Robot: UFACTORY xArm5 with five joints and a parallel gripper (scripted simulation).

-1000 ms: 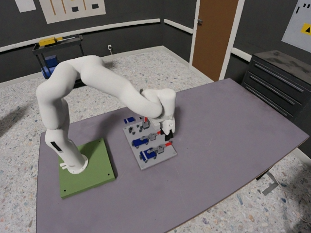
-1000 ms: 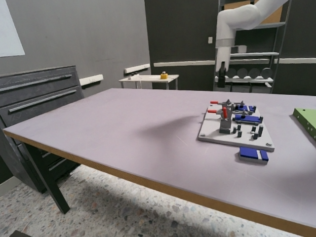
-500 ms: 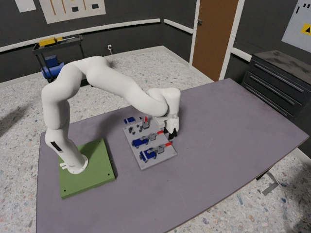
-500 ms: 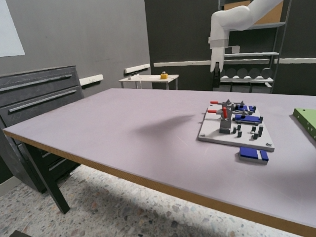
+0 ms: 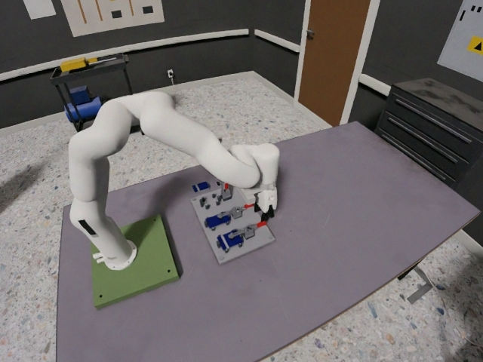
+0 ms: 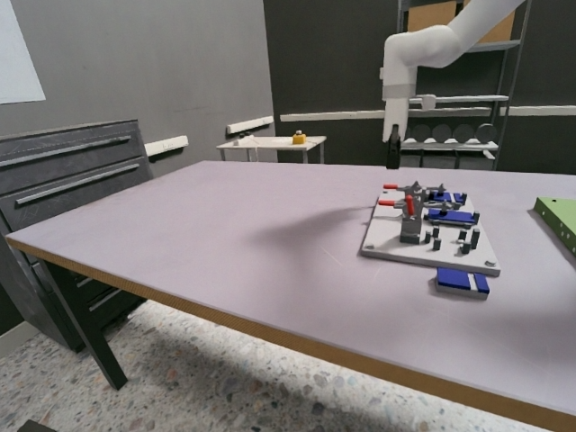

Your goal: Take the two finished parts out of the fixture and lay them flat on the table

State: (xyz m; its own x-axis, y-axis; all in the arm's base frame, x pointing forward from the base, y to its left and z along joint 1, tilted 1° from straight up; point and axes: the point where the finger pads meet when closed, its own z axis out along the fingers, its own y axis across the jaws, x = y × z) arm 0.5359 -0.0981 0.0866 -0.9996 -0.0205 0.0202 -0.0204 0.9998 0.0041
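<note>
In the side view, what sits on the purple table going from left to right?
Grey fixture plate with its red-handled clamps → loose blue slotted part lying flat beside the plate → green base plate at the right edge.

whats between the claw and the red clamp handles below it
Nothing: in the exterior view the claw hangs well above the two flat red handles, with only air and background wall between them.

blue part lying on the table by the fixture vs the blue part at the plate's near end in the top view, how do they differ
The blue slotted part on the table lies flat, off the grey fixture plate; the blue part at the plate's end sits on it. The table part is free; the other lies under a grey toggle clamp with a red handle lying low. Both are blue blocks crossed by a pale stripe.
</note>
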